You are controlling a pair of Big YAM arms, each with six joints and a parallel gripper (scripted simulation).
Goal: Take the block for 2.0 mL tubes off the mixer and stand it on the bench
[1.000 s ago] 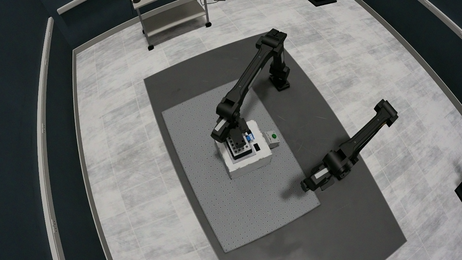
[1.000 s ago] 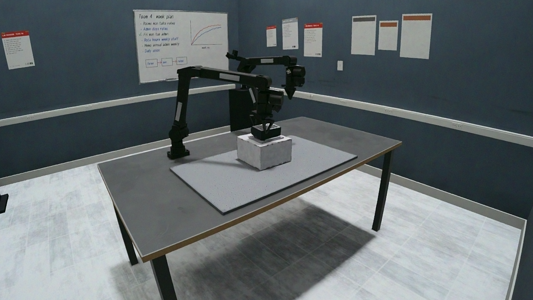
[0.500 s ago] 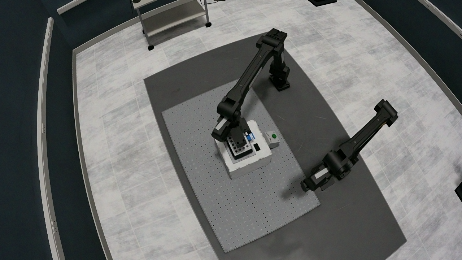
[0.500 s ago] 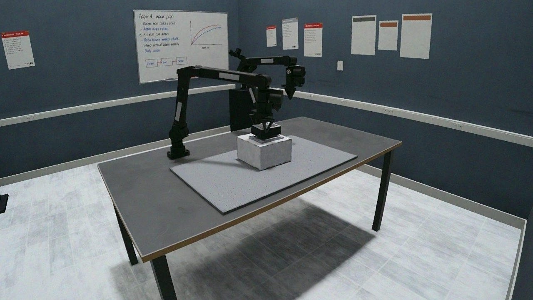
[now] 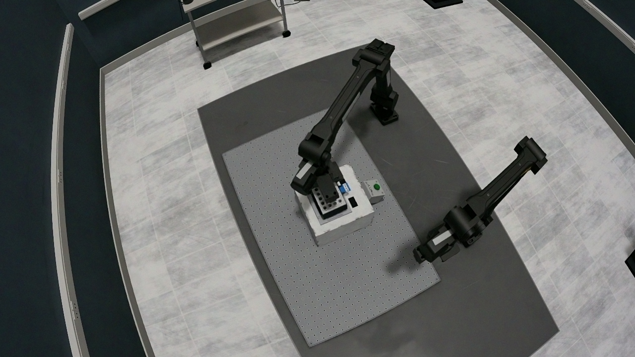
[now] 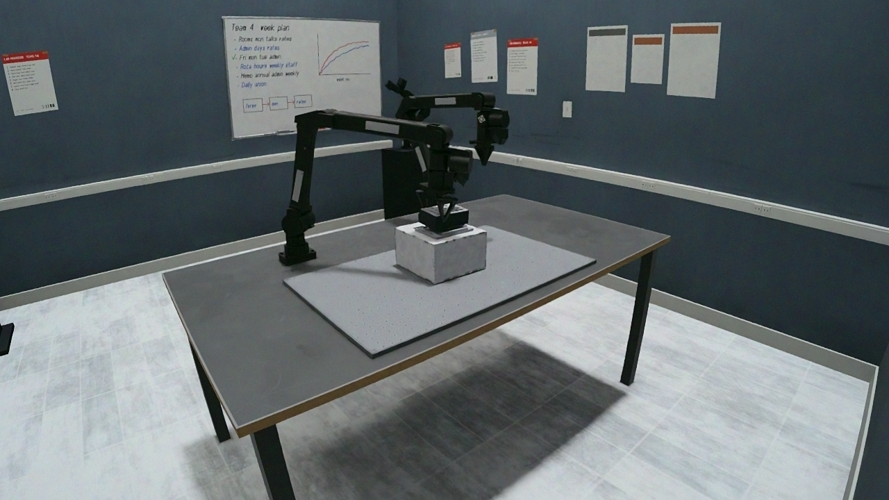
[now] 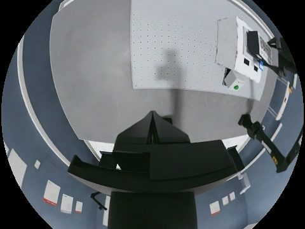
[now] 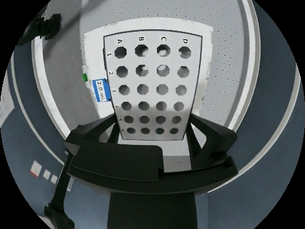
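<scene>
You're gripping 2.0 mL tube block atop mixer, center of top frame, right claw closing on its sides; left claw hanging shut, lower right. Release apparently underway; next move is calling for front edge up, then forward draw.
</scene>
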